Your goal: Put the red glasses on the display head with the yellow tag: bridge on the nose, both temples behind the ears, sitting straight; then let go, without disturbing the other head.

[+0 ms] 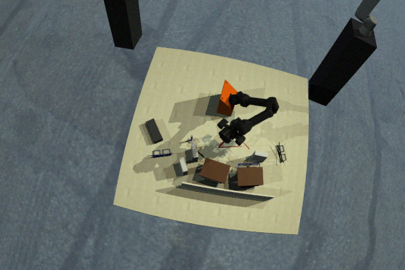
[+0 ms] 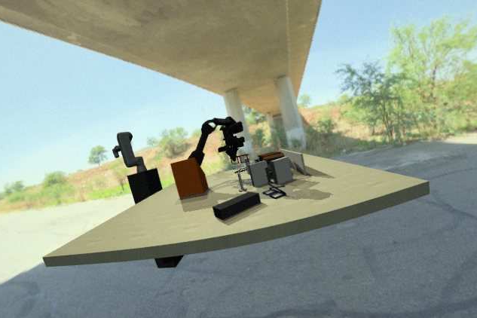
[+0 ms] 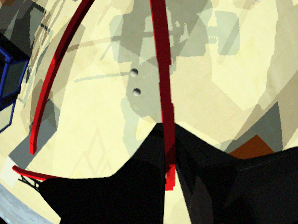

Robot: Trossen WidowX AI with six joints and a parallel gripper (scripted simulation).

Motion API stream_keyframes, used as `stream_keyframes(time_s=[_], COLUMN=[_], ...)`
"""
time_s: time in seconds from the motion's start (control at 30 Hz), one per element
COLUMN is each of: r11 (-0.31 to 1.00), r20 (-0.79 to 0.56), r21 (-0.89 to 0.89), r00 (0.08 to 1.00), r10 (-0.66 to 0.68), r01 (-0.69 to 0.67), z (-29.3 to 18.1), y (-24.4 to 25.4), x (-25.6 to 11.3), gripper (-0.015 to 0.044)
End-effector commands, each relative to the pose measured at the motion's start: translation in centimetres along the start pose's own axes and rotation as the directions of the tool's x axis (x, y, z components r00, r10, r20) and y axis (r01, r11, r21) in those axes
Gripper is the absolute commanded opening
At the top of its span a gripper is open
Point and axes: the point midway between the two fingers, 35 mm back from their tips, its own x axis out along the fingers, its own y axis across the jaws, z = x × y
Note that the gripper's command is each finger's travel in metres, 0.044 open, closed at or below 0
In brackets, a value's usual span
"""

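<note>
My gripper (image 2: 234, 159) (image 3: 165, 128) is shut on the red glasses (image 1: 230, 146) (image 2: 245, 154) (image 3: 164, 85). It holds them above the table. In the wrist view a straight red bar runs between the fingertips, and a curved red part stands off to the left. In the top view the arm hides the fingertips. Two brown-topped shapes, one left (image 1: 215, 171) and one right (image 1: 250, 176), stand beyond the glasses. I cannot confirm that they are the display heads, and no yellow tag can be made out. Blue glasses (image 1: 249, 164) are at the right one's near edge.
Grey blocks (image 1: 194, 151) (image 1: 182, 166) stand left of the brown tops, a white block (image 1: 260, 156) at right. A long board (image 1: 226, 190) stands behind. Black glasses (image 1: 281, 153) are at right. A small stand (image 2: 241, 182), a black block (image 1: 153, 131) and an orange block (image 2: 189, 178) also stand here.
</note>
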Motion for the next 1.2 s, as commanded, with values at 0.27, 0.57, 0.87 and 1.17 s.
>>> stream_keyframes(time_s=[0.27, 0.57, 0.87, 1.17], r11=[0.995, 0.984, 0.966, 0.943], r20=[0.008, 0.011, 0.010, 0.007], r21=[-0.102, -0.179, -0.256, -0.333], r00=[1.000, 1.000, 1.000, 1.000], r10=[-0.017, -0.022, -0.024, -0.021], r01=[0.018, 0.024, 0.025, 0.022], z=[4.5, 7.3, 9.7, 11.4], y=[-4.0, -7.7, -11.9, -16.5], x=[-0.8, -1.1, -1.1, -0.7], gripper=[0.0000, 0.0000, 0.0000, 0.0000])
